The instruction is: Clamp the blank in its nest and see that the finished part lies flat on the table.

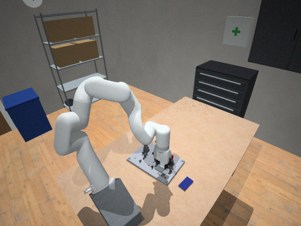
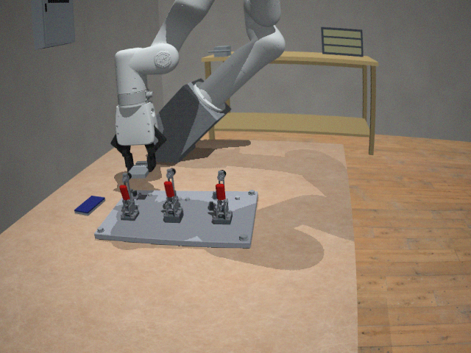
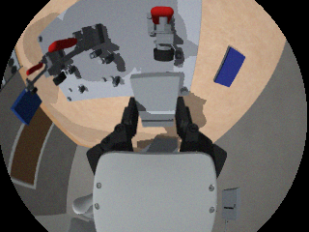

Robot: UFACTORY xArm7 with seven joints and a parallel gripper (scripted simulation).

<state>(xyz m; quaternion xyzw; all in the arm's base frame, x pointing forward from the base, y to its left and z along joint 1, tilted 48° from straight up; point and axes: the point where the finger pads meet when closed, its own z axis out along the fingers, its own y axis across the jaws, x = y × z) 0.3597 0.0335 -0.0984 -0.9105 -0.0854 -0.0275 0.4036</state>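
My gripper point(image 1: 161, 165) point(image 2: 140, 168) point(image 3: 156, 103) is shut on the finished part point(image 1: 159, 168) point(image 2: 138, 172) point(image 3: 156, 91), a grey block with a slot across it near the palm side in the wrist view. It holds the part above the end of the fixture plate point(image 2: 151, 232) point(image 3: 116, 14), beside the end clamp. That clamp's red handle point(image 2: 124, 192) point(image 3: 161, 12) stands up and its arm is raised. The blue blank point(image 1: 186, 183) point(image 2: 90, 205) point(image 3: 229, 67) lies flat on the table beside the plate. The nest's pads and blocks are partly hidden.
Two more clamps, with a middle red handle point(image 2: 168, 189) and a far red handle point(image 2: 220, 191), stand on the plate with raised arms. Small pins and blocks stand in front of them. Bolt heads sit at the plate's corners.
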